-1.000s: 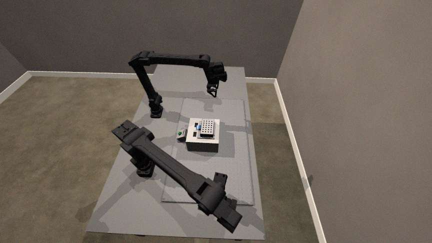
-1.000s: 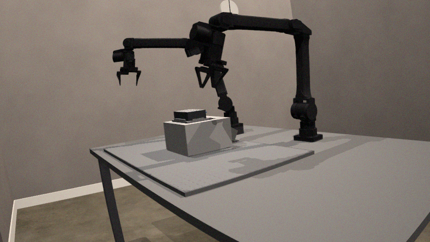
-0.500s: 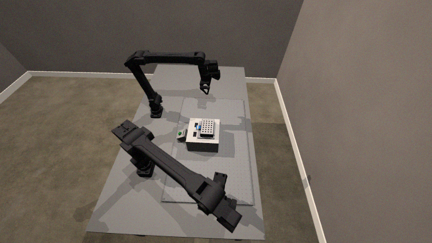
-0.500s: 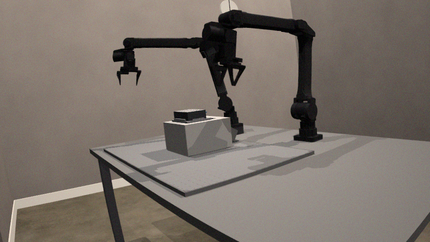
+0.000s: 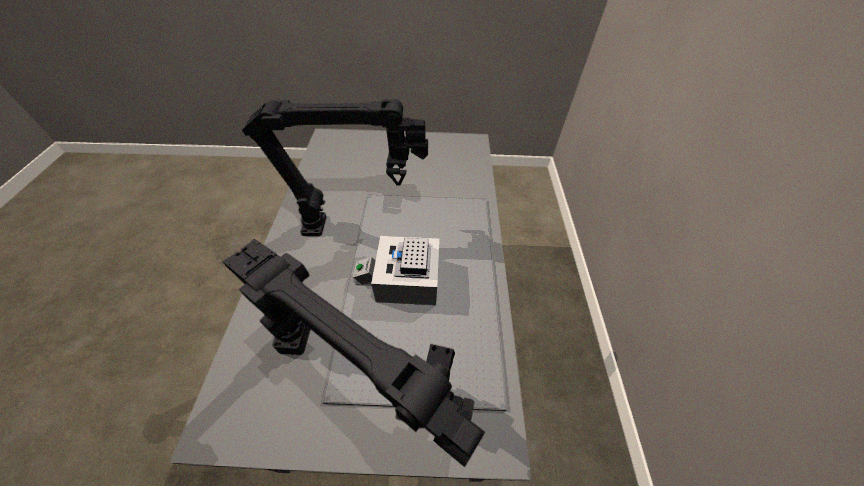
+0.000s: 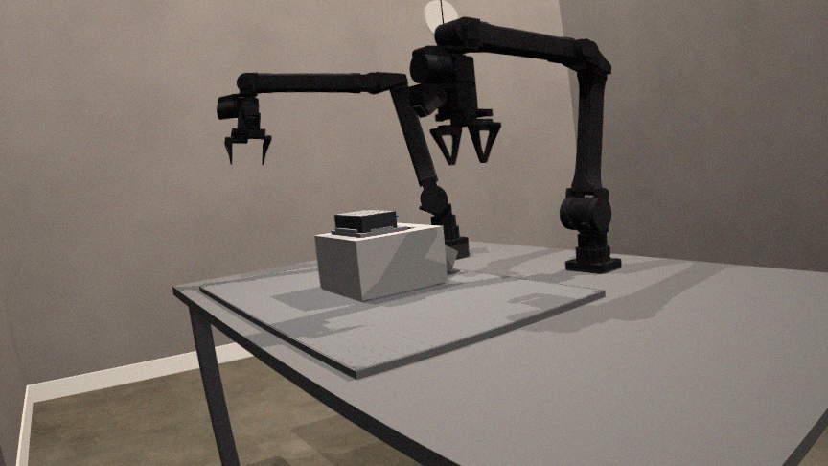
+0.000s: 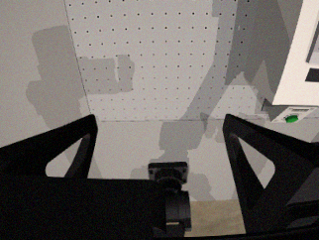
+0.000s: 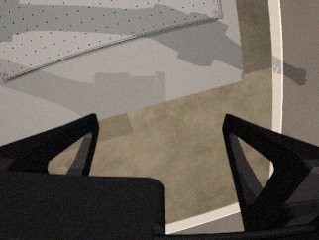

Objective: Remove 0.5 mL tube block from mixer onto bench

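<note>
Twice recorded open fingers: at the left gripper (image 5: 396, 181) (image 6: 468, 163) (image 7: 159, 121), held above and well apart from the mixer (image 5: 406, 294) (image 6: 341, 267) (image 7: 292, 74), toward the left arm's side; and at the right gripper (image 6: 247, 163) (image 8: 160, 120), held well apart from the mixer on the opposite side, high and out by the far edge of the table (image 5: 253, 417) (image 6: 579, 376) (image 7: 124, 144) (image 8: 20, 114). Found wide apart in both cases — with nothing between.

Located the block (image 5: 415, 253) (image 6: 364, 221) on top of the mixer, over its plate (image 5: 412, 276) (image 6: 345, 233), with rows of holes facing up. Seen as seated, with no clear tilt. Cannot confirm engagement under the rear lip; too small to tell. Noted a blue lever (image 5: 396, 255) (image 6: 397, 216) at the block's front, touched by neither gripper.

Observed the mixer standing upright on a perforated board (image 5: 483, 362) (image 6: 376, 347) (image 7: 149, 40) (image 8: 99, 30). Sighted just beside the mixer's front: a small control box (image 5: 363, 273) (image 6: 451, 259) with a green button (image 5: 359, 266) (image 7: 292, 119) — sloping-faced.

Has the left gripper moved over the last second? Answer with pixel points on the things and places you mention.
Yes. In the exterior view, the left gripper (image 5: 396, 181) (image 6: 468, 162) (image 7: 159, 121) has shifted rightward, from above the mixer (image 5: 404, 293) (image 6: 340, 267) (image 7: 293, 74) to beyond its right edge.
</note>
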### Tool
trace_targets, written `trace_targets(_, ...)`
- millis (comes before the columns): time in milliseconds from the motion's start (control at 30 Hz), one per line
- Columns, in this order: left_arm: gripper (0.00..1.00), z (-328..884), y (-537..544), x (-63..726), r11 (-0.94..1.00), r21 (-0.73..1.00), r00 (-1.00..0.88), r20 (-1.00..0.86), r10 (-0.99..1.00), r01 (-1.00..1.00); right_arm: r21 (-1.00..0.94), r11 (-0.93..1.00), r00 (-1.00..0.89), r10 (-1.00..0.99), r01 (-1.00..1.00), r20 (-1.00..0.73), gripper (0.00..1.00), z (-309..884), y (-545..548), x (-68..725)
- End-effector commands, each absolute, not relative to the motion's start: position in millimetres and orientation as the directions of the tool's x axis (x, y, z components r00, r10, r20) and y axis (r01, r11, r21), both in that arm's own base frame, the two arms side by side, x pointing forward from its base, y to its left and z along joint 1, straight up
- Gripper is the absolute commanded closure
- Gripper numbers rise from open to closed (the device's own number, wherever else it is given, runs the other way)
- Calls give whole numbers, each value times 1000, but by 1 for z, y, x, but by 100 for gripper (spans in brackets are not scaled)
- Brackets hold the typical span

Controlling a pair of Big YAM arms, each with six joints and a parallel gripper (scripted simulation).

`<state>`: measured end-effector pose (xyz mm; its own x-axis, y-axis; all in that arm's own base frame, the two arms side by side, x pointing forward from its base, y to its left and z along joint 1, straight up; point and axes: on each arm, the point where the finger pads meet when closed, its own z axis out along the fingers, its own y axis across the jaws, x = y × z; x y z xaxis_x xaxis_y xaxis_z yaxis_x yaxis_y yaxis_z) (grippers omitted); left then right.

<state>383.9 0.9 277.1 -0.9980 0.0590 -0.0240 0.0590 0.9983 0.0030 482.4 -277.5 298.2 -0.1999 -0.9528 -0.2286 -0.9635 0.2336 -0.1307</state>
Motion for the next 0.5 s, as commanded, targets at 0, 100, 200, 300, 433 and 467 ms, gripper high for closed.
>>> trace_targets(0,0,289,10,371,999,7,-998,-39,47,46,-137,240,-206,-952,-961,-228,0,298,-280,487)
trace_targets(100,0,289,10,365,999,12,-999,-13,44,44,-137,240,-206,-952,-961,-228,0,299,-280,486)
trace_targets(200,0,285,10,353,999,21,-998,62,24,26,-138,241,-206,-952,-961,-228,0,301,-277,482)
trace_targets(300,0,285,18,336,1000,10,-999,39,23,24,-151,240,-203,-954,-959,-222,0,308,-277,482)
trace_targets(433,0,291,23,331,999,15,-999,14,31,32,-170,238,-200,-956,-956,-215,0,317,-279,484)
trace_targets(467,0,292,21,331,999,16,-999,10,39,39,-175,238,-199,-956,-955,-213,0,319,-279,484)
